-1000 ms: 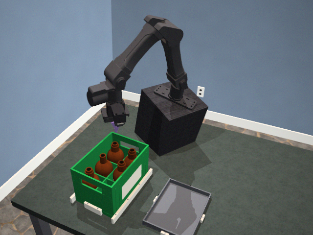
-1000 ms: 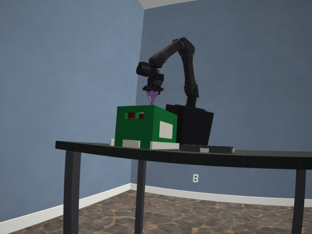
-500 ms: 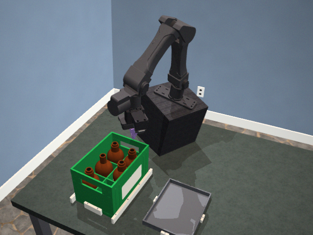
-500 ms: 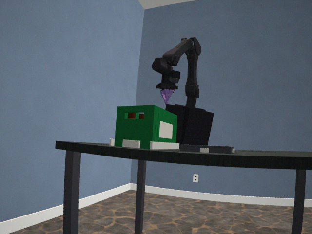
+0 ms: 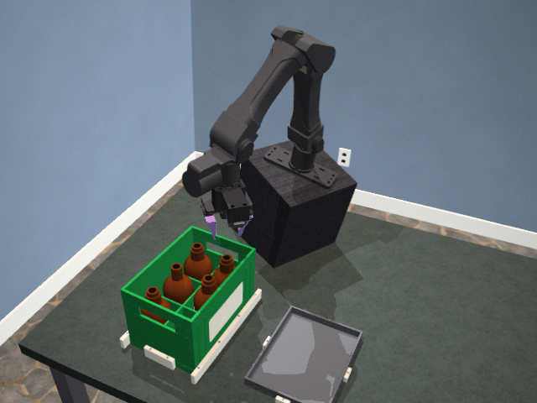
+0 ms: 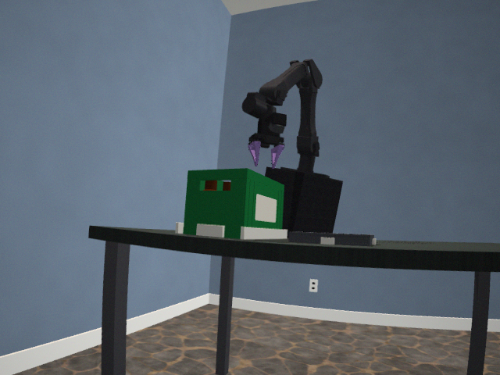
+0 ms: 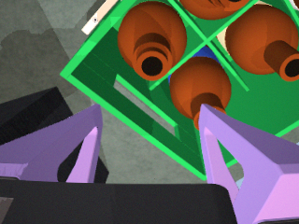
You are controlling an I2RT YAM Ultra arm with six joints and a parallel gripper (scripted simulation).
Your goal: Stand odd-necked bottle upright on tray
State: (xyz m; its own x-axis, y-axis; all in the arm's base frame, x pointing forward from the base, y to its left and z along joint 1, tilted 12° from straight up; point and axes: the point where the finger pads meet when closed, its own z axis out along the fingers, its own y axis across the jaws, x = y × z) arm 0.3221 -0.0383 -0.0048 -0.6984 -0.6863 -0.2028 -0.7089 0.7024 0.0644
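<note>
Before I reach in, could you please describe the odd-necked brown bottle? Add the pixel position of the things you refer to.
On the dark table [image 5: 433, 303] [image 6: 403, 258] [image 7: 70, 28] stands an open green crate [image 5: 151, 333] [image 6: 216, 209] [image 7: 95, 61]. In its row of three, take the middle round-bellied brown bottle [image 5: 177, 287] [image 7: 254, 39], whose neck looks slimmer, without the others' thick collar.

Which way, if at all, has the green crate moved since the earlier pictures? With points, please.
No; the green crate [image 5: 160, 342] [image 6: 216, 209] [image 7: 135, 122] sits unchanged against the white strips [image 5: 227, 336] [image 6: 264, 233].
</note>
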